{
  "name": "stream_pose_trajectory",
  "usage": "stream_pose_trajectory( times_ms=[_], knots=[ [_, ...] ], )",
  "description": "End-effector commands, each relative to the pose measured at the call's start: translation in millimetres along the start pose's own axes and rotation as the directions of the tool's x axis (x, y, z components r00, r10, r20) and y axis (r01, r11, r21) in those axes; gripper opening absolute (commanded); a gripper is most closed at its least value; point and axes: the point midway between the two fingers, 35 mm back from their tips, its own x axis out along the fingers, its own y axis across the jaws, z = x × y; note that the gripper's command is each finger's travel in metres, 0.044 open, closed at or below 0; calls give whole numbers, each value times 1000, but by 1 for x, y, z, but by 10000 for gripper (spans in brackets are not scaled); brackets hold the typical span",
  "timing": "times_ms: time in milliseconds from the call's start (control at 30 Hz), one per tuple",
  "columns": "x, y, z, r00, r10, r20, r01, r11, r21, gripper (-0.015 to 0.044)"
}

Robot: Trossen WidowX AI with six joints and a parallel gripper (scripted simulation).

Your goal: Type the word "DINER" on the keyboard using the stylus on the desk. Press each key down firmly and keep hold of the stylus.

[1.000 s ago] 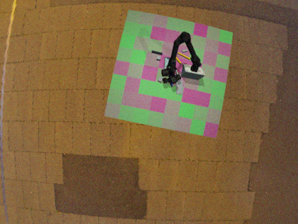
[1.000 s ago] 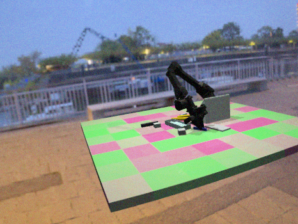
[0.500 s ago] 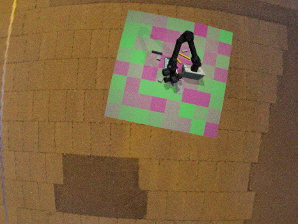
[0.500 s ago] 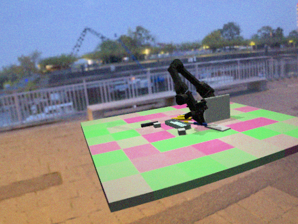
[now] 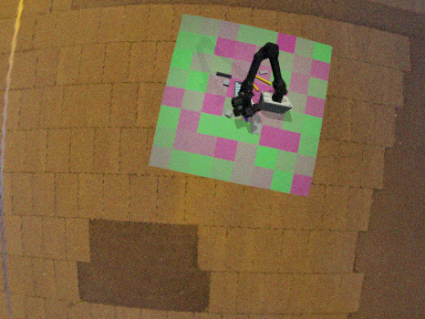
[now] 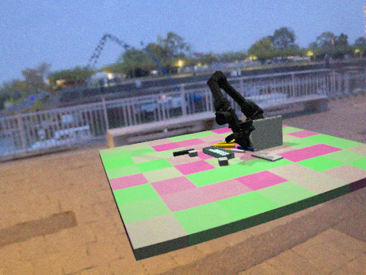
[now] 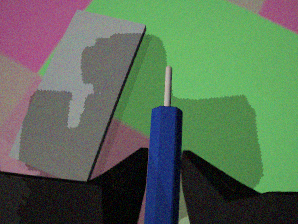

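Observation:
The stylus (image 7: 165,160) is a blue hexagonal rod with a thin pale tip, pointing up the wrist view. My gripper (image 7: 164,156) (image 6: 247,147) (image 5: 246,116) is shut on it, one dark finger on each side. The tip shows over a green tile, and the gripper's shadow falls around it. Whether the stylus touches the desk I cannot tell. The keyboard (image 6: 218,152) (image 5: 238,87) is small and dark with pale keys. It lies to the left of the gripper in the exterior view; the arm partly covers it in the top view. Its letters are too small to read.
A flat grey plate (image 7: 62,65) (image 6: 267,156) lies beside the stylus. A grey box (image 6: 268,133) (image 5: 274,105) stands behind the gripper. Yellow pencils (image 6: 223,145) (image 5: 264,80), two grey cubes (image 6: 223,161) (image 6: 192,153) and a black bar (image 6: 181,152) (image 5: 223,75) lie around the keyboard.

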Motion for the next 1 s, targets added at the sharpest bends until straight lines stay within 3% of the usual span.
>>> stream_pose_trajectory(
  times_ms=[0, 433, 967],
  knots=[
    [-5, -4, -3, 1000, 7, 19, -9, 994, 109, 0],
    [-28, -12, -24, 993, 65, 94, -109, 789, 605, 0],
    [-59, -16, -55, 973, 119, 198, -221, 223, 950, 0]
  ],
)
